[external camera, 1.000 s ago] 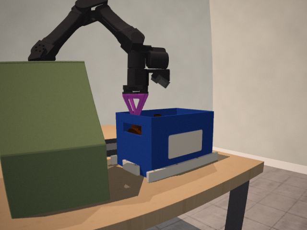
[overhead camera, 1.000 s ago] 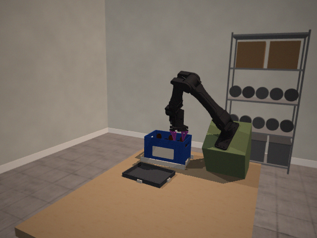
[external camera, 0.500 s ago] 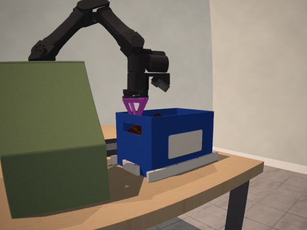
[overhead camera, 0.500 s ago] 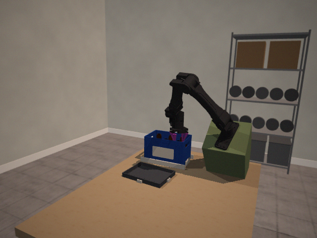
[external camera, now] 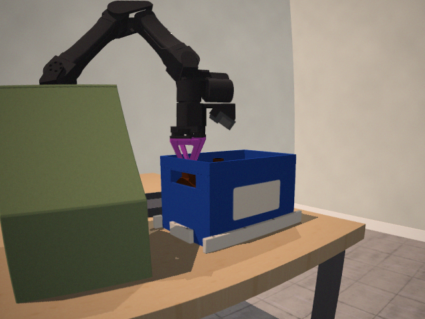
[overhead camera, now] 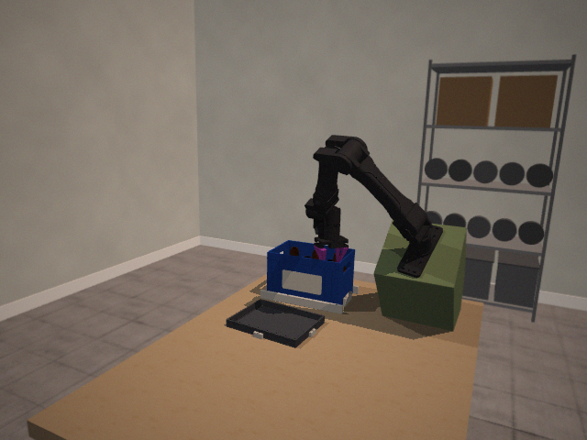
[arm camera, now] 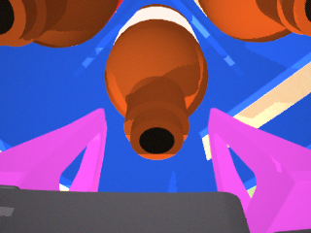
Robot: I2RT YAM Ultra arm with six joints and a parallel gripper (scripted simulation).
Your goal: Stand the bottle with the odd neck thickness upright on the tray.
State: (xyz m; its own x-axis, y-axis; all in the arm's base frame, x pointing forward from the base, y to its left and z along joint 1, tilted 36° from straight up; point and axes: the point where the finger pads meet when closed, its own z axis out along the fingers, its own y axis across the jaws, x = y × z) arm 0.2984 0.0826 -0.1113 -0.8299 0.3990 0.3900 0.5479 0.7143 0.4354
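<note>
Wrist view looks straight down on a brown bottle (arm camera: 155,84) standing in the blue crate (external camera: 219,192), its mouth between the two purple fingers, which stand apart with open room on either side of the neck and hold nothing. Two more bottles (arm camera: 54,0) crowd the upper corners. From outside, the fingertips dip just below the crate's near rim. The black tray (overhead camera: 274,322) lies on the desk (overhead camera: 284,388) just in front of the crate, apart from it. A green block (overhead camera: 422,284) sits beside the crate.
</note>
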